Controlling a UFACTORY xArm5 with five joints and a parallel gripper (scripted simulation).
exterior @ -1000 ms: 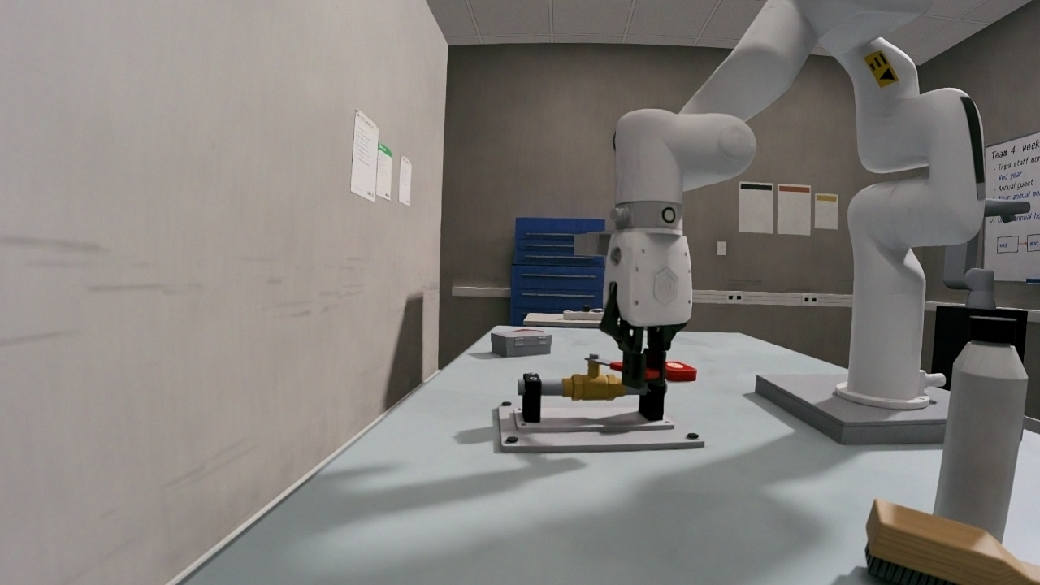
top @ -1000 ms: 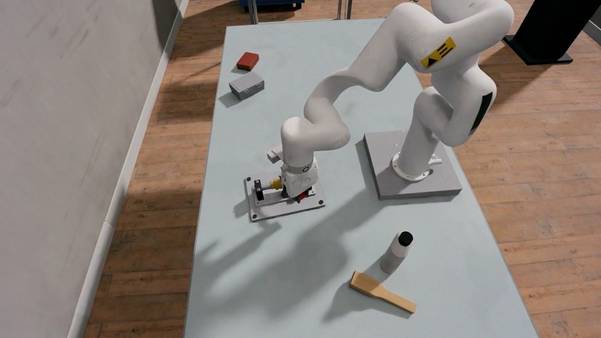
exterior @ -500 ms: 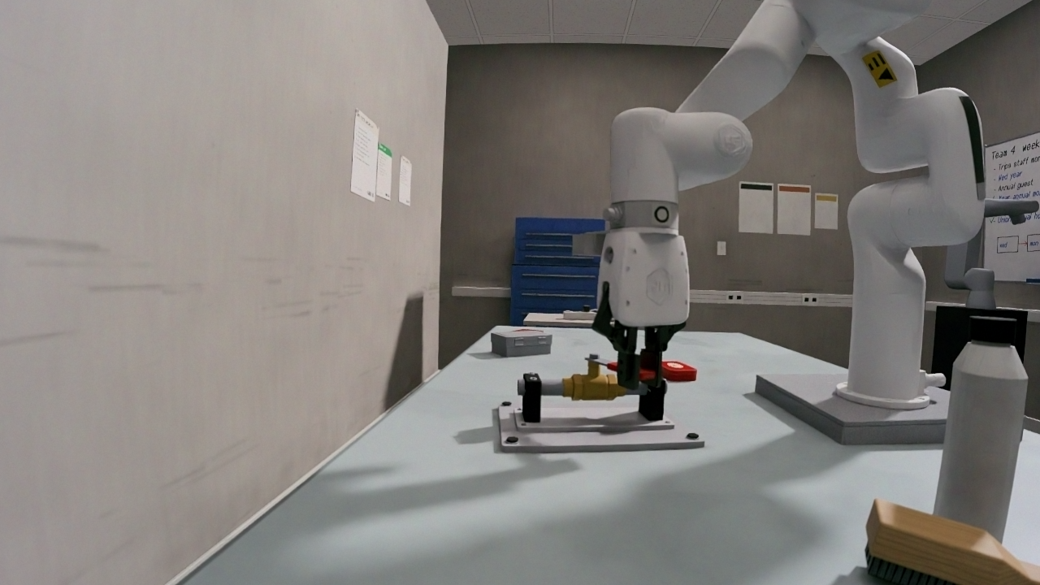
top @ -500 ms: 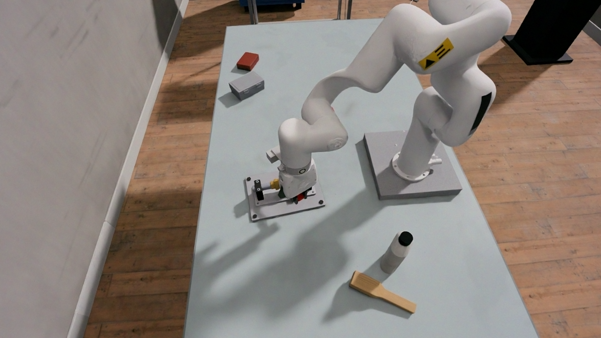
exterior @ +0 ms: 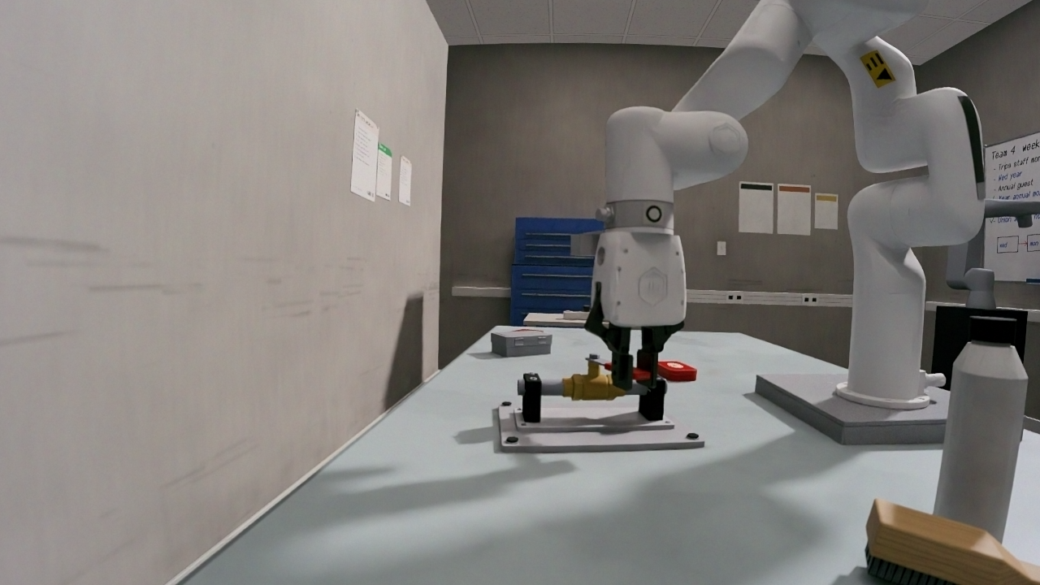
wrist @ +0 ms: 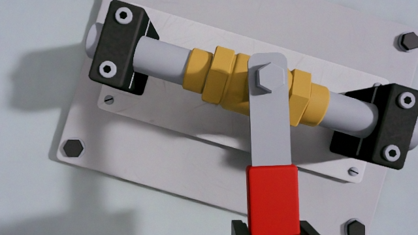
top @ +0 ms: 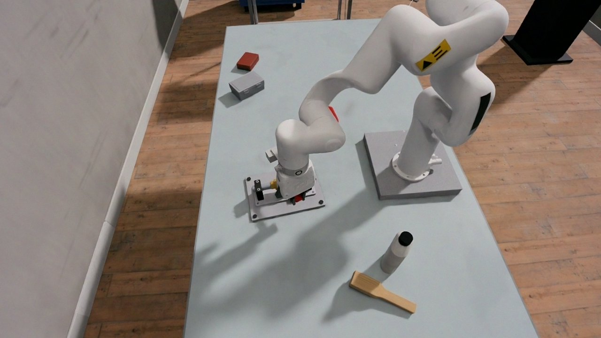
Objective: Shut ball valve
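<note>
The ball valve with its brass body (top: 273, 183) (exterior: 585, 385) (wrist: 225, 78) sits on a grey pipe between two black clamps, on a grey base plate (top: 268, 212) (exterior: 595, 439) (wrist: 157, 153). Its grey lever with a red grip (top: 298, 198) (exterior: 672, 370) (wrist: 272, 192) stands nearly square across the pipe in the wrist view. My gripper (top: 289, 197) (exterior: 630, 374) (wrist: 273, 228) points straight down over the plate and is shut on the red grip. Only the two black fingertips show at the bottom edge of the wrist view.
A grey case (top: 246, 85) (exterior: 520, 341) and a red block (top: 247, 60) lie at the table's far left. A white bottle (top: 396, 252) (exterior: 977, 429) and a wooden brush (top: 380, 290) (exterior: 938, 545) are at the near right. The arm's base slab (top: 409, 185) (exterior: 858, 422) stands right of the valve.
</note>
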